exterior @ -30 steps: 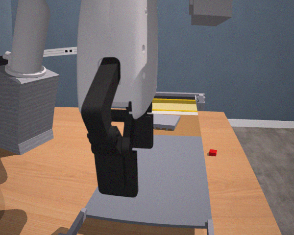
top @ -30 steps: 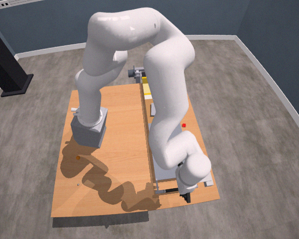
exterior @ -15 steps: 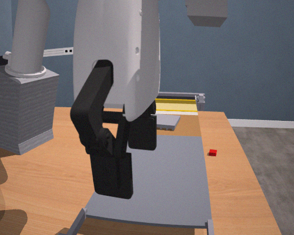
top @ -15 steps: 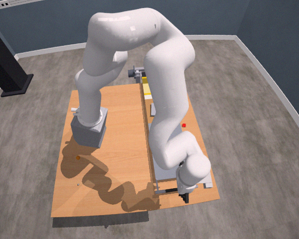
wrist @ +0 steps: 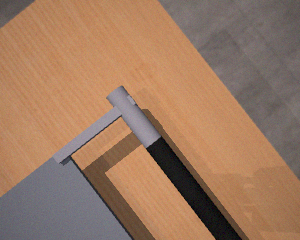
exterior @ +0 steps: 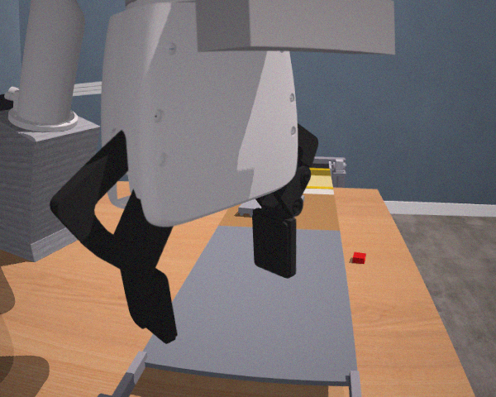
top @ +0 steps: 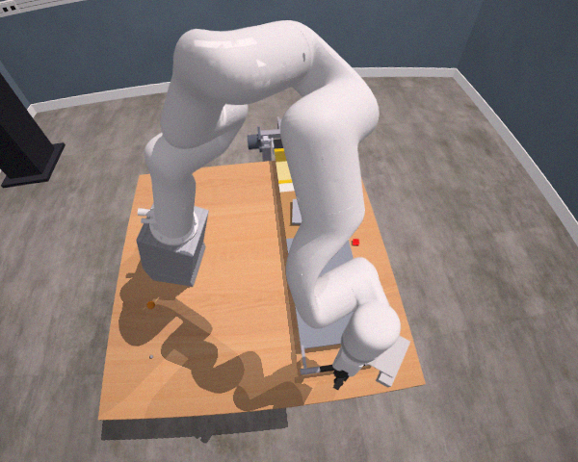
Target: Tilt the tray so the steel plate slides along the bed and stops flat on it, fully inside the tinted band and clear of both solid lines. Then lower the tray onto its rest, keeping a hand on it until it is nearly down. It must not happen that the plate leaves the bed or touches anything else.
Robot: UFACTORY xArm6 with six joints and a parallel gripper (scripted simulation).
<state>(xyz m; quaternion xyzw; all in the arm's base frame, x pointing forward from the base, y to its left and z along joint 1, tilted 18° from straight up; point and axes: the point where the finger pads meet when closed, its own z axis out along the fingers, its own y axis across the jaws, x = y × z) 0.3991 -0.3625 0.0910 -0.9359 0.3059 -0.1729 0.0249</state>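
The long tray lies along the table's right side, with a grey near section [exterior: 261,298] and a wooden stretch beyond it. The steel plate [top: 296,211] [exterior: 249,209] lies flat on the wooden stretch, short of the yellow tinted band [top: 283,171] at the far end [exterior: 320,180]. The tray's handle, a black bar [wrist: 190,190] with a grey end [wrist: 135,117], crosses the near end. My gripper [top: 340,380] is open and empty, hovering just above that handle with its fingers spread wide [exterior: 222,290]. The fingers do not show in the wrist view.
A small red cube [top: 354,242] sits on the table right of the tray [exterior: 359,257]. A grey hinge unit [top: 259,141] stands at the tray's far end. My arm's base block [top: 172,248] is on the table's left half. The table edge lies close behind the handle.
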